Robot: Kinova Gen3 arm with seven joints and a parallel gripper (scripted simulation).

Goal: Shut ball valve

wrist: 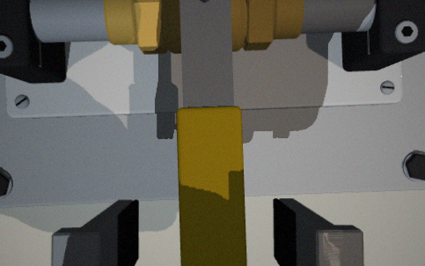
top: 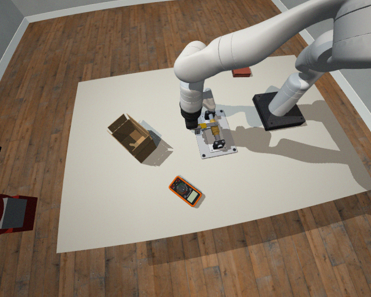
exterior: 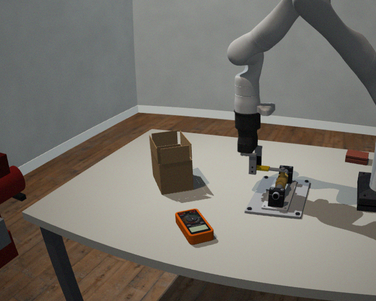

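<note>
The ball valve (top: 215,131) is a brass body on a grey pipe, clamped by two black blocks to a grey baseplate (top: 216,134). It also shows in the exterior view (exterior: 281,180) and in the wrist view (wrist: 205,22). Its grey lever with a yellow grip (wrist: 210,176) stands square to the pipe and sticks out over the plate's edge, as the top view (top: 203,125) and the exterior view (exterior: 262,168) also show. My gripper (wrist: 206,228) is open. Its fingers stand on either side of the yellow grip with gaps, not touching it. The gripper points straight down (exterior: 252,167).
An open cardboard box (top: 132,137) stands left of the valve. An orange multimeter (top: 185,191) lies nearer the front edge. A red block (top: 241,71) lies at the back, and the arm's black base (top: 278,110) is to the right of the valve.
</note>
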